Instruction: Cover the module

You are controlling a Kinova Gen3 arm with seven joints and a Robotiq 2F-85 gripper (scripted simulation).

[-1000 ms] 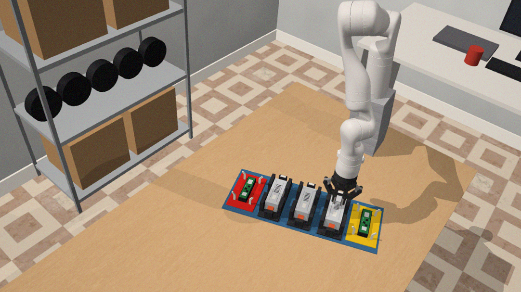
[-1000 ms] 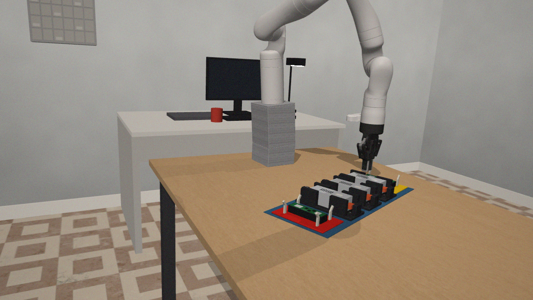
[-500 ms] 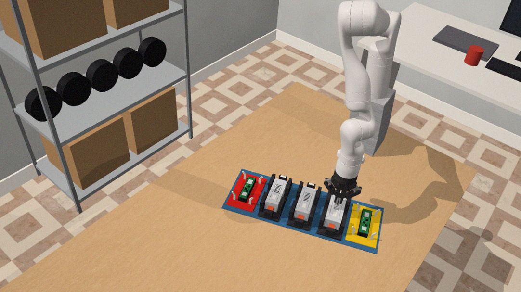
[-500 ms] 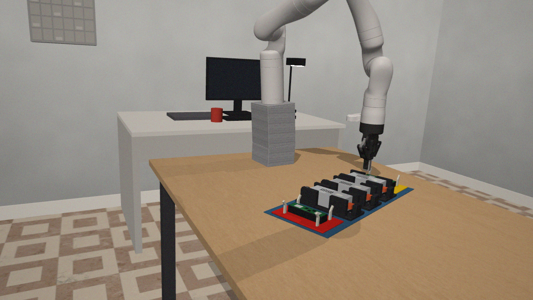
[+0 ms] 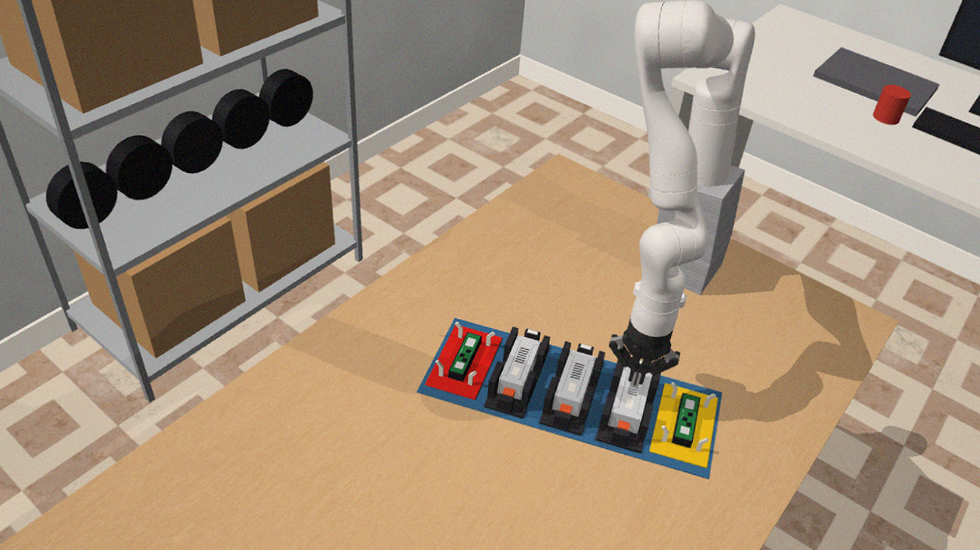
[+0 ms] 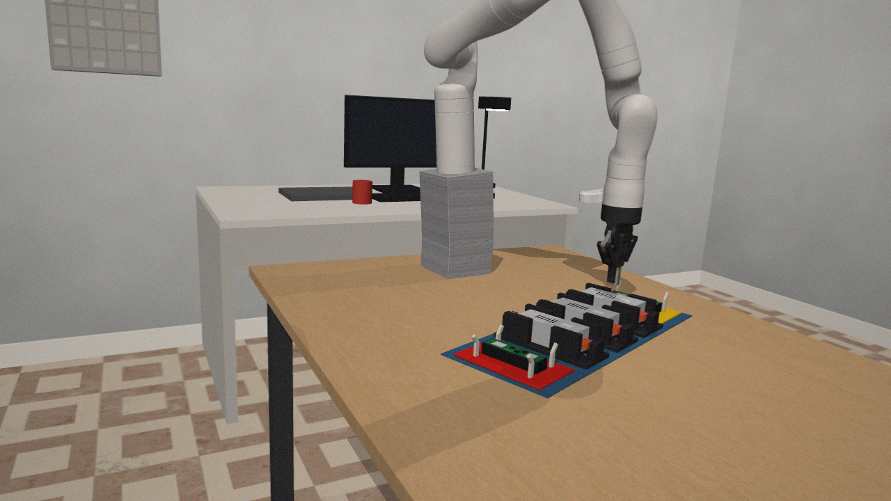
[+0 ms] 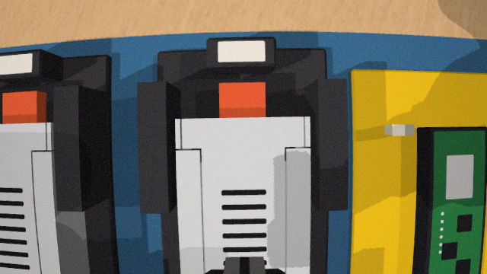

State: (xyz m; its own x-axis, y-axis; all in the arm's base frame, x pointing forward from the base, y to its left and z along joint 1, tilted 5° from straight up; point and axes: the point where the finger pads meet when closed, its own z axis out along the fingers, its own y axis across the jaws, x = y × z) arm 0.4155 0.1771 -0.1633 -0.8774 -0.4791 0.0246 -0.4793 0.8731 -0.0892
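My gripper (image 5: 636, 380) (image 6: 614, 283) (image 7: 244, 262) is shut, with nothing between its fingertips, just above the right cover (image 5: 629, 410) (image 7: 243, 167). A gap cannot be judged in the wrist view. This light grey cover has dark slots and an orange end tab, and sits in its black holder. The middle cover (image 5: 570, 387) (image 7: 15, 156) and the left cover (image 5: 513, 378) (image 6: 540, 330) also sit in holders. The green-topped module (image 5: 685, 419) (image 7: 460, 142) stands uncovered on the yellow plate (image 5: 671, 451) (image 6: 671, 316) (image 7: 380, 95), right of the right cover, among upright pale clips.
A red plate (image 5: 457, 388) (image 6: 498, 371) with another green-topped module (image 5: 465, 356) and pale clips is at the left end. A blue base (image 5: 424, 390) (image 7: 131, 122) lies under everything. Black holder walls (image 7: 154, 148) flank each cover. A shelf rack and a desk stand away from the table.
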